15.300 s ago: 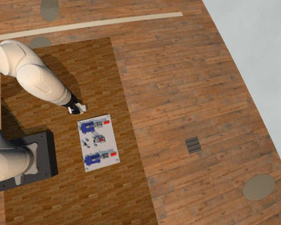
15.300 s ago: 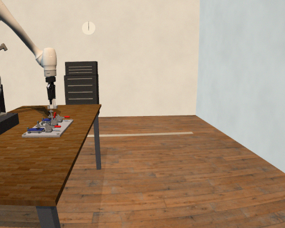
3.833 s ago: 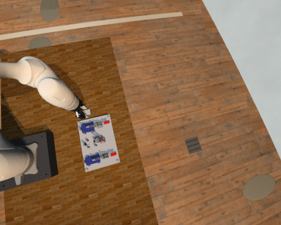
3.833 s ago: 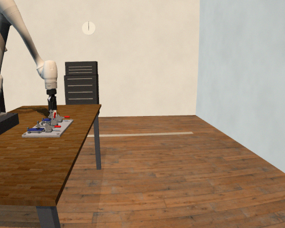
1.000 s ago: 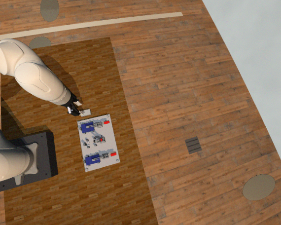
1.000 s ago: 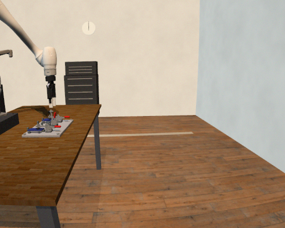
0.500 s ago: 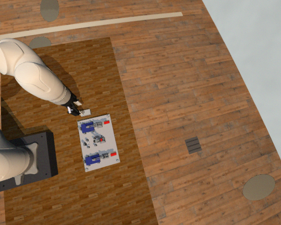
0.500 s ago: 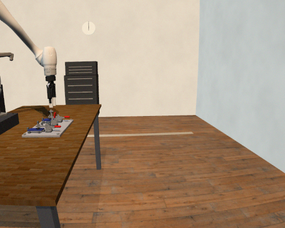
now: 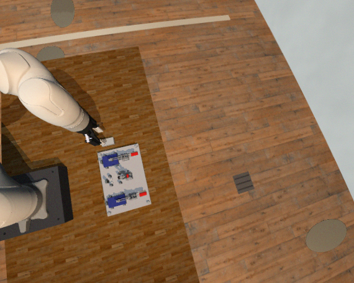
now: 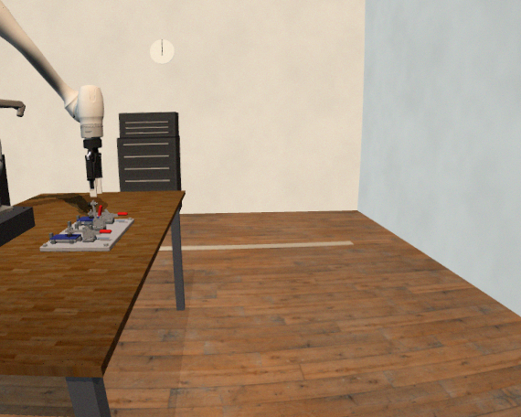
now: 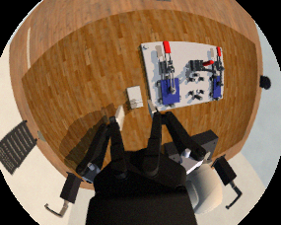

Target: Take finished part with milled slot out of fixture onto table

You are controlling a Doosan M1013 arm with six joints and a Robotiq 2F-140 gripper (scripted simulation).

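Finished part (image 9: 108,141) (image 11: 134,97) on tabletop (image 9: 106,248) (image 10: 74,293) (image 11: 74,74), just beside fixture plate, below and beyond fingertips. Gripper (image 9: 100,136) (image 10: 96,189) (image 11: 135,108) above, partly open, nothing held.

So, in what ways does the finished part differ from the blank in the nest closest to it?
The finished part is pale grey, while the near blank is blue. The finished part lies on the table beside the fixture plate, whereas the near blank sits in its nest, under a clamp arm. Both look like rectangular blocks.
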